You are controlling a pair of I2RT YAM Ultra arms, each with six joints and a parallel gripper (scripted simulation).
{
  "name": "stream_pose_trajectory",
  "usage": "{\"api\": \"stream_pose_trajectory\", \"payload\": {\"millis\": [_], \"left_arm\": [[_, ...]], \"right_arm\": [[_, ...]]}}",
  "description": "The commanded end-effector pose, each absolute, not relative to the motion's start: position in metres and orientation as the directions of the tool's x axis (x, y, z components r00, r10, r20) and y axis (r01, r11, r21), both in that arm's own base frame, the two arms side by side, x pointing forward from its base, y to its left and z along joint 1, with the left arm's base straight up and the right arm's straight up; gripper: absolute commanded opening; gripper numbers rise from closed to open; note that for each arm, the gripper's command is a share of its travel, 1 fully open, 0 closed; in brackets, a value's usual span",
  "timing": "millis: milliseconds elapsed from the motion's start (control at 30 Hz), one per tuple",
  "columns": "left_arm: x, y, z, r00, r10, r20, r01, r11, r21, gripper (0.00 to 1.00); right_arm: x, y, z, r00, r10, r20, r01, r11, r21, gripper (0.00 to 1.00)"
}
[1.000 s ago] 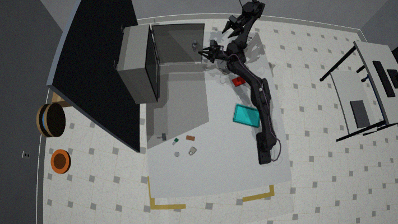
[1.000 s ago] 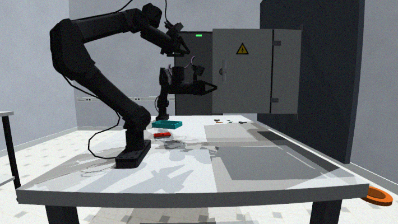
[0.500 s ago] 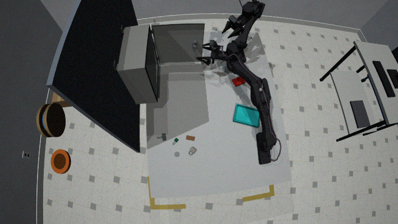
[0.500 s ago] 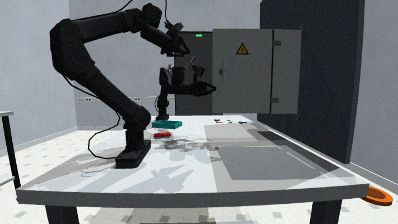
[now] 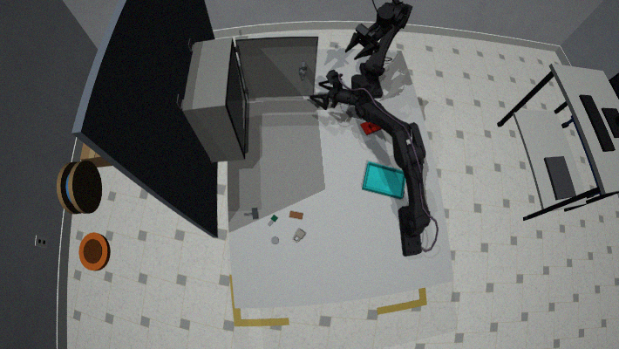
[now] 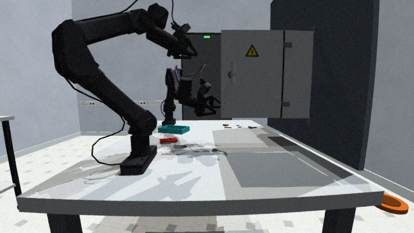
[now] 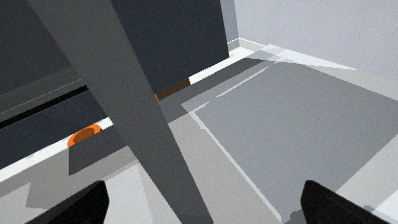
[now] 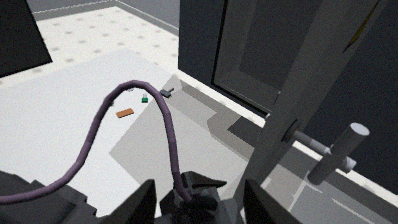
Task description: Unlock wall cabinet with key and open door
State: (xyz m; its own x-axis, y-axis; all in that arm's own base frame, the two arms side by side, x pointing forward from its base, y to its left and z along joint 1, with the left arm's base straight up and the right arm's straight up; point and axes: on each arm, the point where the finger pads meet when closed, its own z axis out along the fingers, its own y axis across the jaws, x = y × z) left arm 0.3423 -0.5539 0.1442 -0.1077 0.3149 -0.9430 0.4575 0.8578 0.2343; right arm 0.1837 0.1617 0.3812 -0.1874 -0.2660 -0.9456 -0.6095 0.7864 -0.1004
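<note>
With the left gripper (image 5: 316,91) (image 6: 218,109) (image 7: 204,190) spread wide and the right gripper (image 5: 351,55) (image 6: 193,56) (image 8: 199,189) partly parted, both empty, the door (image 5: 279,70) (image 6: 253,93) (image 7: 125,100) (image 8: 300,75), judged about square ahead of the left fingertips, should be cleared without being nudged shut

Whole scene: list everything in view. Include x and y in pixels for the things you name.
Wall cabinet (image 5: 211,74) (image 6: 297,76): one, grey, on dark panel (image 5: 153,109) (image 6: 323,145)
Door (image 5: 275,65) (image 6: 252,96): one, grey, swung open
T-handle (image 5: 303,71) (image 6: 232,73) (image 8: 340,155): one, grey, door
Warning sign (image 6: 252,52): one, yellow, door
Tall cabinet (image 6: 201,67): one, dark, background
Table (image 5: 340,262) (image 6: 204,207): one, pale, centre
Tray (image 5: 384,180) (image 6: 173,130): one, teal, table
Blocks: one red (image 5: 370,127) (image 6: 169,140), one orange (image 5: 295,215) (image 6: 228,127) (image 8: 125,113), table
Small pieces: one green-grey (image 5: 274,218) (image 8: 145,99), one dark (image 5: 255,213) (image 8: 165,93), table
Padlock (image 5: 299,235): one, beige, table
Disc (image 5: 275,240): one, grey, table
Dish (image 5: 85,251) (image 6: 403,210) (image 7: 95,128): one, orange, floor
Drum (image 5: 87,188): one, black-tan, beyond panel
Markings (image 5: 261,322): yellow, floor
Desk (image 5: 567,83): one, grey, aside
Left gripper (image 5: 316,91) (image 6: 218,108) (image 7: 205,187): one, black, door edge
Right gripper (image 5: 351,55) (image 6: 193,56) (image 8: 199,189): one, black, raised
</note>
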Motion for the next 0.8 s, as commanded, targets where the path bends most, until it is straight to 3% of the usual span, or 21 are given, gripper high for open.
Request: {"api": "stream_pose_trajectory", "payload": {"millis": [0,367,767], "left_arm": [[0.339,-0.535,0.224,-0.092,0.261,-0.961,0.521,0.835,0.177,0.97],[0.325,-0.418,0.366,-0.059,0.109,-0.992,0.591,0.805,0.054,0.97],[0.272,-0.286,0.431,0.003,0.000,-1.000,0.648,0.761,0.002,0.97]], "right_arm": [[0.184,0.160,0.386,-0.177,-0.254,-0.951,-0.603,0.791,-0.099,0.44],[0.184,0.160,0.386,-0.177,-0.254,-0.951,-0.603,0.791,-0.099,0.44],[0.181,0.166,0.401,-0.139,-0.227,-0.964,-0.629,0.772,-0.091,0.44]]}}
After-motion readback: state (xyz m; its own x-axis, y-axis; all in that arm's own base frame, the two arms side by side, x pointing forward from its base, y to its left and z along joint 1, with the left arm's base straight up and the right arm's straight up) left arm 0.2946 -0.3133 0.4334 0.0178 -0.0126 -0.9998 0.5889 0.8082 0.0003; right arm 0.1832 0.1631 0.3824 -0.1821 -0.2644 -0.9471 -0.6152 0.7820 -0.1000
